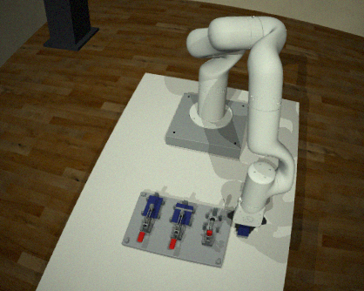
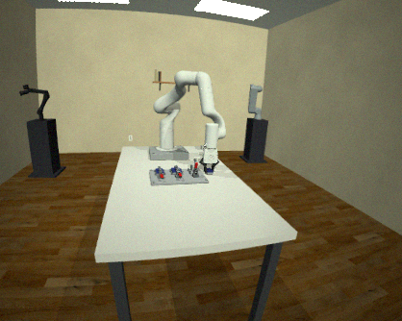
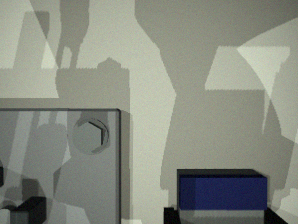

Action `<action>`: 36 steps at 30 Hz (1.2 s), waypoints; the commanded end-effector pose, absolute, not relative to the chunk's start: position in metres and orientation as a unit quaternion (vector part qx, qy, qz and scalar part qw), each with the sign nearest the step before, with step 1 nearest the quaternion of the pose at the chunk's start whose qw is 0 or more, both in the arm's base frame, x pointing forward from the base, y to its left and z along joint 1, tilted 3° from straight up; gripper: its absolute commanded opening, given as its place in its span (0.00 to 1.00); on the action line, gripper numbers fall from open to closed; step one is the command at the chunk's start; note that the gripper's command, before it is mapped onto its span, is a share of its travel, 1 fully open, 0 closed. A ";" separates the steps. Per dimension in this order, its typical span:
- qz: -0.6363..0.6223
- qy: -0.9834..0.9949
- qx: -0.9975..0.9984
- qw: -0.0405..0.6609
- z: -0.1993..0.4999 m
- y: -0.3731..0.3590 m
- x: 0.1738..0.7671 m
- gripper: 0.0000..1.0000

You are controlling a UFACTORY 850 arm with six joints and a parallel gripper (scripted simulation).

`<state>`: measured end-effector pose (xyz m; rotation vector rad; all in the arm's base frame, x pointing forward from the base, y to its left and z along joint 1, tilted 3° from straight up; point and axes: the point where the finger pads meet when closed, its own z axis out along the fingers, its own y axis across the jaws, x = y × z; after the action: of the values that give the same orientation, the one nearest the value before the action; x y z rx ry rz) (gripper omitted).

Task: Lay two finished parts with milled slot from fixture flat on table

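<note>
My gripper is shut on a dark blue part, held over the table just right of the fixture plate. Whether the held part touches the table cannot be told. A plain-looking blue part sits under the left clamp, red handle lowered. Another blue part, with a light slot line across it, sits under the middle clamp, red handle lowered. The right clamp's red handle stands upright, and its station holds no part.
The white table carries the fixture and the arm's grey base plate behind it. A bolt head stands at the fixture plate's corner beside the held part. The raised right clamp is close to my gripper's left. The table's right edge lies beyond the gripper.
</note>
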<state>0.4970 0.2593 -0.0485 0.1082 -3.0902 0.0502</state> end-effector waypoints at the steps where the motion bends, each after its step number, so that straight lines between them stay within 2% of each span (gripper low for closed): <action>1: 0.016 -0.999 0.035 0.024 -0.049 0.260 0.498 0.00; 36: 0.016 -0.999 0.035 0.024 -0.054 0.260 0.498 0.00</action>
<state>0.4968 0.2591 -0.0544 0.1082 -3.0902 0.0502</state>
